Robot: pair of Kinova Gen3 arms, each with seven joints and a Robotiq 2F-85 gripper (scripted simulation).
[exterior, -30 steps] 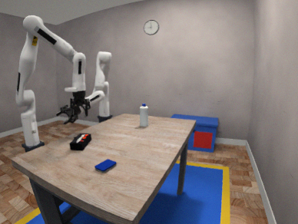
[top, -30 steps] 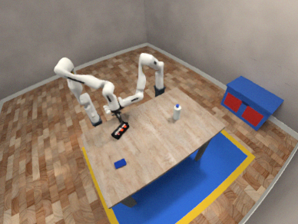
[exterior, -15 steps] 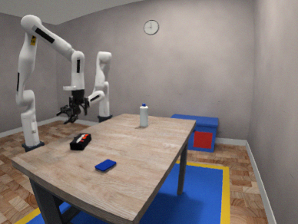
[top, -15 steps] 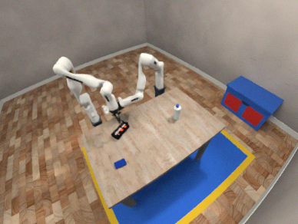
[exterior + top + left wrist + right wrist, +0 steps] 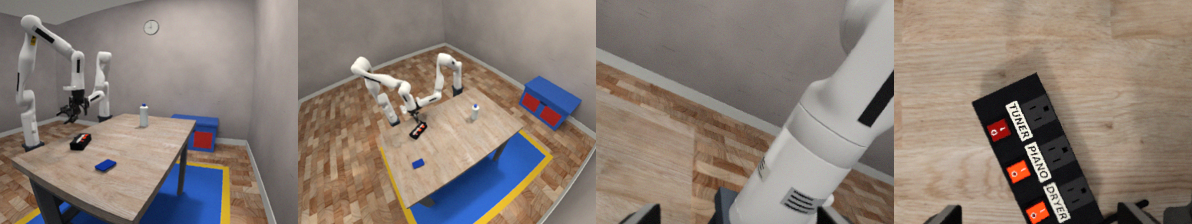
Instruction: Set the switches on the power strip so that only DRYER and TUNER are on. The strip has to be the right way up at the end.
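the tabletop (image 5: 451,142) (image 5: 119,146) looks like pale wood (matt, grain showing), the strip's black case (image 5: 413,135) (image 5: 78,145) (image 5: 991,104) like dull plastic.

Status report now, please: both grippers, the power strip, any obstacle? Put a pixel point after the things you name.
Both grippers (image 5: 71,116) open. Power strip (image 5: 417,130) (image 5: 81,143) (image 5: 1036,155) upright; TUNER dark, PIANO and DRYER lit. No obstacle seen over switches.
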